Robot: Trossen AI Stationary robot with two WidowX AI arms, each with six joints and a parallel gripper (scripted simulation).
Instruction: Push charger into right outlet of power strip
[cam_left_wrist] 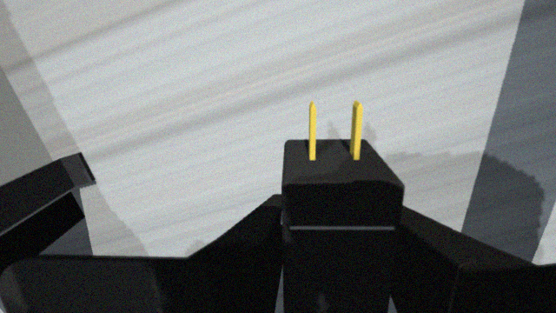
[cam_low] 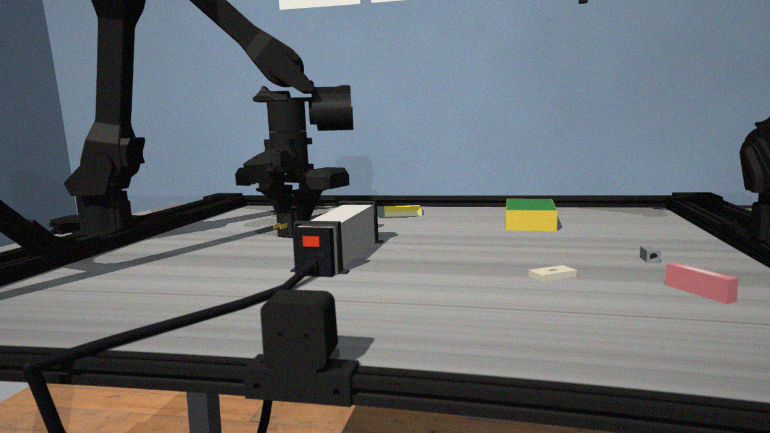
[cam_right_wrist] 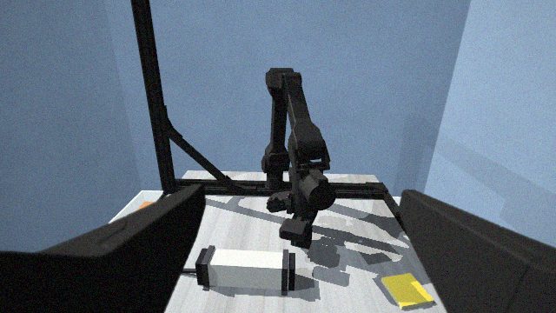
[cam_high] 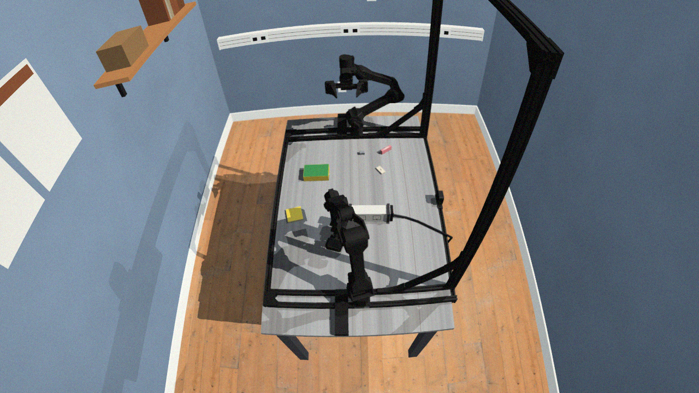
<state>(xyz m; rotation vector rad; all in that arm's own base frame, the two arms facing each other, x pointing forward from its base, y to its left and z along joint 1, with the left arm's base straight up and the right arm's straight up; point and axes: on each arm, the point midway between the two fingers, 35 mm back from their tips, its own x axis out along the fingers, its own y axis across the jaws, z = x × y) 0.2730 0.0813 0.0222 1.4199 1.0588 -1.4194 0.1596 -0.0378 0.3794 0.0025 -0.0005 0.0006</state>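
With the grasp step in hand, my left fingers (cam_low: pixel 293 215) clench the charger (cam_low: pixel 285 223) (cam_left_wrist: pixel 340 204) beside the power strip (cam_high: pixel 372 210) (cam_low: pixel 352 228) (cam_right_wrist: pixel 248 269); my right fingers (cam_high: pixel 345 88) stand released, beyond it; next, lift and align 2 prongs (cam_low: pixel 280 226) (cam_left_wrist: pixel 312 130).

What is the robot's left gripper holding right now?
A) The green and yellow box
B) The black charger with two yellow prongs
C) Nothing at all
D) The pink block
B: the left wrist view shows the black charger pinched between the fingers of the left gripper, its two yellow prongs sticking out past them.
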